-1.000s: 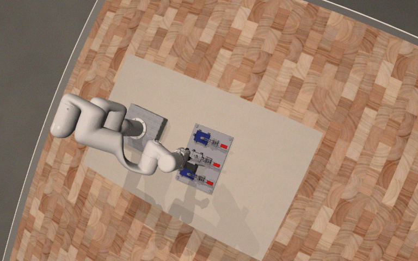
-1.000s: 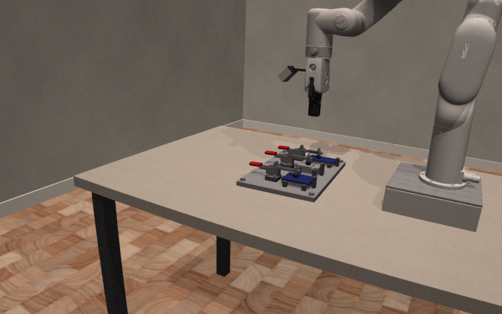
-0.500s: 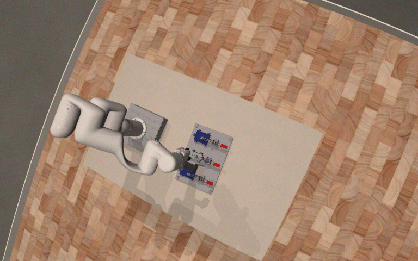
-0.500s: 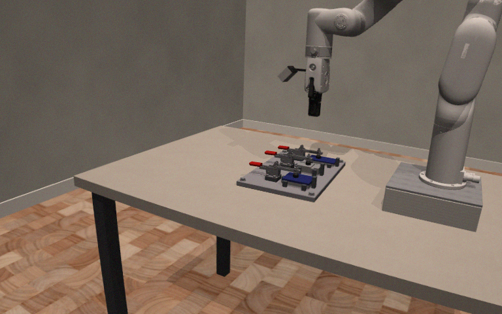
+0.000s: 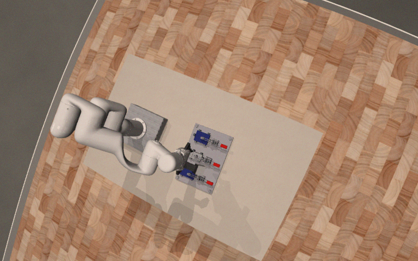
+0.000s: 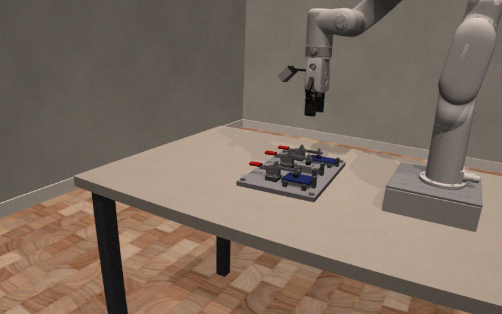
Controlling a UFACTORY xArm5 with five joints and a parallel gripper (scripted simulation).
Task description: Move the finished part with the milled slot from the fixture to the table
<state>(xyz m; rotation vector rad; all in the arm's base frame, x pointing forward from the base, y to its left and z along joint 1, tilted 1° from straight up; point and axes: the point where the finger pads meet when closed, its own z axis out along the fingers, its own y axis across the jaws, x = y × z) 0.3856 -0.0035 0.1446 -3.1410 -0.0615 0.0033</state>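
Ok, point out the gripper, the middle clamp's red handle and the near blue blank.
gripper (image 6: 314, 112), exterior view, between its fingertips.
middle clamp's red handle (image 5: 216, 165), top view, handle's middle.
near blue blank (image 6: 296, 178), exterior view, its top face.

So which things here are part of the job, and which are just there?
In the job:
fixture plate
finished part, middle nest
two blue blanks
red-handled clamps
gripper, open and holding nothing, high above the fixture

Just there:
arm's grey pedestal
table
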